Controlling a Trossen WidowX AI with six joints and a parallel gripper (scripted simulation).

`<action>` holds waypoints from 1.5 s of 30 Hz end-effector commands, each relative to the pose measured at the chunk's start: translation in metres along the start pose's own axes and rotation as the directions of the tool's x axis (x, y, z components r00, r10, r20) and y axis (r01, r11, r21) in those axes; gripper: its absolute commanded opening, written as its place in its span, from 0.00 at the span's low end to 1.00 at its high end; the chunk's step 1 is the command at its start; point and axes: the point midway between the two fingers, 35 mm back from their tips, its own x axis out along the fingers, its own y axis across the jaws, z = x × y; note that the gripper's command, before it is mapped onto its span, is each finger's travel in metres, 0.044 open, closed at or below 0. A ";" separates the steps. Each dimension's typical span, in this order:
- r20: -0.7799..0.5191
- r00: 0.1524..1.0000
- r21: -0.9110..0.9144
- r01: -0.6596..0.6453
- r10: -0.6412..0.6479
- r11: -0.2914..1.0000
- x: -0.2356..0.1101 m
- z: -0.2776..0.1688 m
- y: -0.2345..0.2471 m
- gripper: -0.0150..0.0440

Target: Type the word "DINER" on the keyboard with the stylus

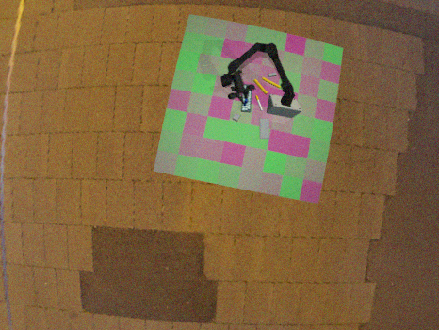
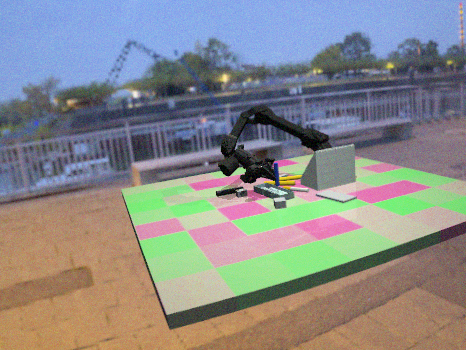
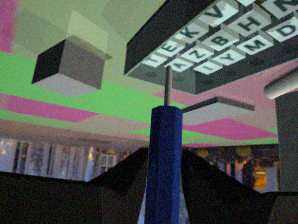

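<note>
My gripper (image 3: 164,156) (image 1: 243,95) (image 2: 266,174) is shut on the blue stylus (image 3: 163,140) (image 2: 276,173), which stands roughly upright. The stylus's thin grey tip (image 3: 168,85) points at the near edge of the dark keyboard (image 3: 165,30) (image 1: 246,107) (image 2: 272,191), close to the end keys of its white lettered rows. I cannot tell whether the tip touches a key. The keyboard lies flat on the chequered green and pink platform (image 1: 212,165) (image 2: 250,260).
A small grey cube (image 3: 70,67) (image 2: 279,202) (image 1: 236,117) and a flat grey slab (image 3: 215,109) (image 2: 336,196) (image 1: 265,127) lie beside the keyboard. Two yellow pencils (image 1: 259,86) (image 2: 290,177) and a white pen (image 1: 259,102) lie behind it. The arm's grey wedge base (image 1: 284,106) (image 2: 330,166) stands to the right.
</note>
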 end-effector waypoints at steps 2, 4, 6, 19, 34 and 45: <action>0.005 1.000 -0.004 0.000 0.000 1.000 -0.001 0.001 0.002 0.39; 0.005 1.000 -0.004 0.000 0.000 1.000 -0.001 0.002 0.002 0.39; 0.005 1.000 -0.004 0.000 0.000 1.000 -0.001 0.002 0.002 0.39; 0.005 1.000 -0.004 0.000 0.000 1.000 0.002 0.007 0.002 0.39; 0.006 1.000 -0.004 0.000 0.000 1.000 0.006 0.013 0.002 0.39; 0.006 1.000 -0.004 0.000 0.000 1.000 0.006 0.014 0.002 0.39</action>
